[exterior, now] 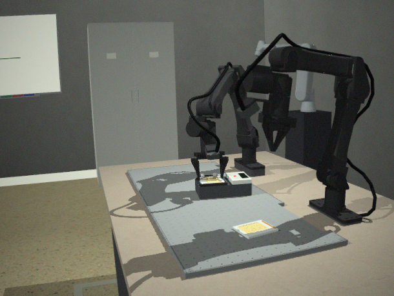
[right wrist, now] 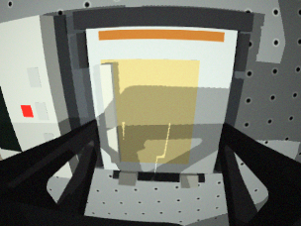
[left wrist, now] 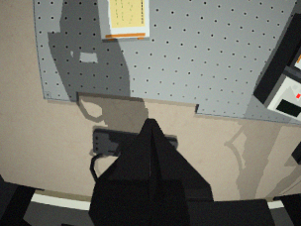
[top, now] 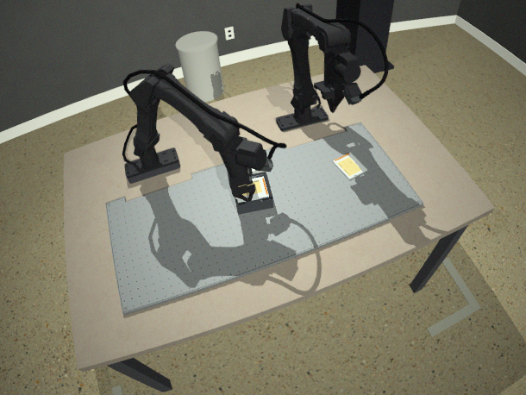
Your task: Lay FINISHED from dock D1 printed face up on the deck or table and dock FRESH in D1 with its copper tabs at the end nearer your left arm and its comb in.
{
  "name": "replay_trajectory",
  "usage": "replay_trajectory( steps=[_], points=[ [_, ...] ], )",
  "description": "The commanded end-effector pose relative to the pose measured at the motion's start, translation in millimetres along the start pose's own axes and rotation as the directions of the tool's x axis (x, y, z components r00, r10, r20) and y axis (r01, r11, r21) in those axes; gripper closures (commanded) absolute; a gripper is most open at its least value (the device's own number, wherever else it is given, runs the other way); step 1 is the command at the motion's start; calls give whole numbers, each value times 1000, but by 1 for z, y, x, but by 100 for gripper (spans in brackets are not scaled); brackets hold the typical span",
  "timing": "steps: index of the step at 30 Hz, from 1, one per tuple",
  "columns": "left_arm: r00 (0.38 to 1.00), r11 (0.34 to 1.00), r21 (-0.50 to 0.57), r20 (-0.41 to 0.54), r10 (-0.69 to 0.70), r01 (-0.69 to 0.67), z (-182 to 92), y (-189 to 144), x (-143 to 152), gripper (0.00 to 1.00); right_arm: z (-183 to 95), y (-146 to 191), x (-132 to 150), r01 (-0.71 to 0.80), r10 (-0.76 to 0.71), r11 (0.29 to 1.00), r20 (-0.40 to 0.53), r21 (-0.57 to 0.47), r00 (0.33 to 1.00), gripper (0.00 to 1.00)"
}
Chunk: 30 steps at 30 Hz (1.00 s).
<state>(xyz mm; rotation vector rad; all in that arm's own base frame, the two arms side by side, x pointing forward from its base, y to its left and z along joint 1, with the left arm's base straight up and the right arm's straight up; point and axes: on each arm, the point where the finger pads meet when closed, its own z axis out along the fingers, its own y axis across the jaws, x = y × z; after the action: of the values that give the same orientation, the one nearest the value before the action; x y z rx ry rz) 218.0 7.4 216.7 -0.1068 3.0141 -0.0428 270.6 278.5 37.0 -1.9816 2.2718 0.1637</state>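
Tan tabletop (top: 216, 302) (exterior: 323, 271) (left wrist: 15, 124); left gripper (top: 334, 109) (exterior: 273, 150) (left wrist: 151, 121) points down, right gripper (top: 245, 196) (exterior: 210, 175) (right wrist: 159, 126) grips cassette (top: 264, 187) (exterior: 211, 182) (left wrist: 299, 60) (right wrist: 158, 109)

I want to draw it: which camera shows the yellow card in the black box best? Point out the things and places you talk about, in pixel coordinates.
The right wrist view: the card (top: 260, 186) (exterior: 210, 181) (left wrist: 299, 61) (right wrist: 153, 106) looks big and face-on. Top: partly hidden. Exterior: small and slanted. Left wrist: just a bit.
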Motion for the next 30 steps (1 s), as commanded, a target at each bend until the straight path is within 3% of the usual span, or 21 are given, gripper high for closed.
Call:
replay_trajectory(
  steps=[1,13,30],
  points=[
    [994,999,25,-107,30,-28,-9,10,-10,100,-3,-1,-2,1,-1,1000,9,6,1000,100],
    [994,999,25,-107,30,-28,-8,57,-23,100,-3,-1,-2,1,-1,1000,9,6,1000,100],
    [994,999,25,-107,30,-28,-8,57,-23,100,-3,-1,-2,1,-1,1000,9,6,1000,100]
  ],
)
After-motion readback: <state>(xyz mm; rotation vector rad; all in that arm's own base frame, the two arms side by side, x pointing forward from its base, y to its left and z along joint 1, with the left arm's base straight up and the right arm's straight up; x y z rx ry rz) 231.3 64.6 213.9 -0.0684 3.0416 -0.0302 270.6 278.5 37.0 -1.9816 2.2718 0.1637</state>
